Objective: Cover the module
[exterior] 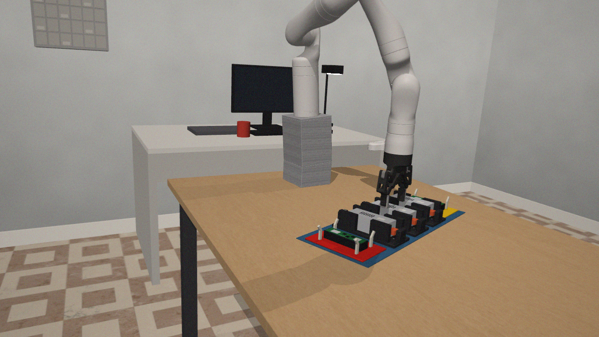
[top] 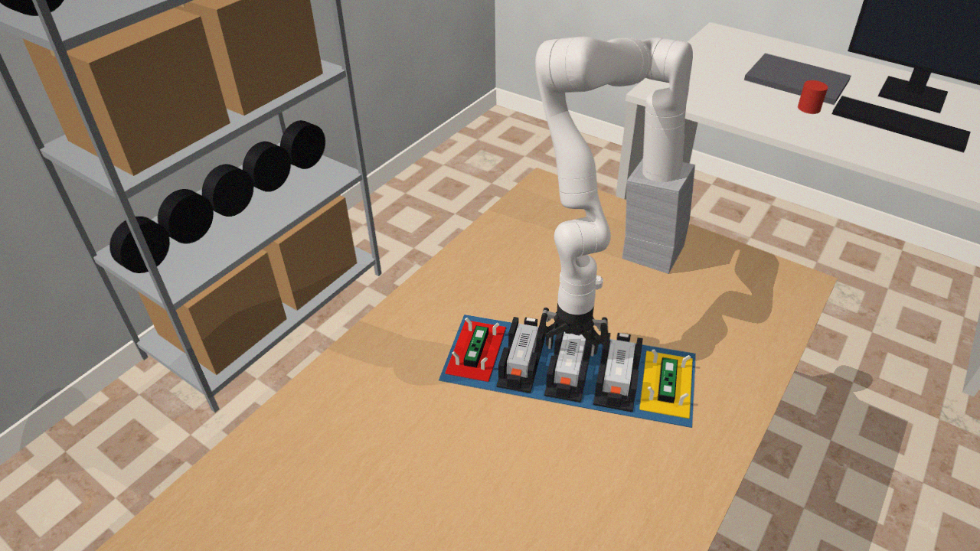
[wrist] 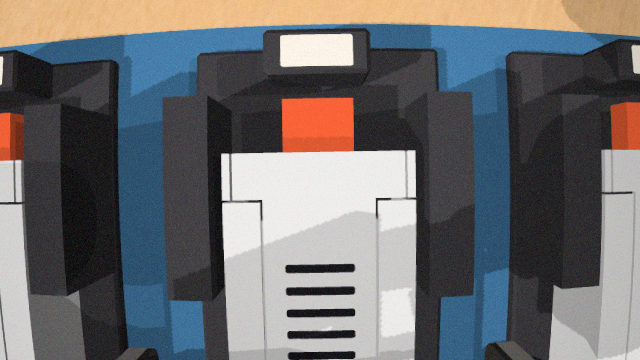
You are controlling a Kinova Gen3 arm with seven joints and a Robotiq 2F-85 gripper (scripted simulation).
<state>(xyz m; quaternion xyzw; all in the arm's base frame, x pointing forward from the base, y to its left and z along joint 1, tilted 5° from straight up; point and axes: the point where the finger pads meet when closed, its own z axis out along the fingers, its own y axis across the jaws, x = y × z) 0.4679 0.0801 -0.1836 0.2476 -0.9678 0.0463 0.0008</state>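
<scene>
Three light grey covers with orange tabs sit in black holders: the middle cover (top: 568,366) (wrist: 320,230), the cover beside the red plate (top: 522,349) (exterior: 363,223) (wrist: 620,220) and the cover beside the yellow plate (top: 620,363) (wrist: 10,240). My gripper (top: 571,344) (exterior: 393,200) is open and low over the middle cover, its fingers at either side of the slotted part. Contact cannot be told. The yellow plate (top: 678,410) (exterior: 451,211) carries a green-topped module (top: 667,380) between pale posts; nothing covers it. In the exterior view that module is partly hidden.
A red plate (top: 462,367) (exterior: 374,252) with another green-topped module (top: 476,346) (exterior: 346,238) and pale posts lies at the other end of the blue mat (top: 449,376) (exterior: 368,263). Holder walls (wrist: 185,200) (wrist: 452,190) rise beside the covers. The neighbouring holders stand close by.
</scene>
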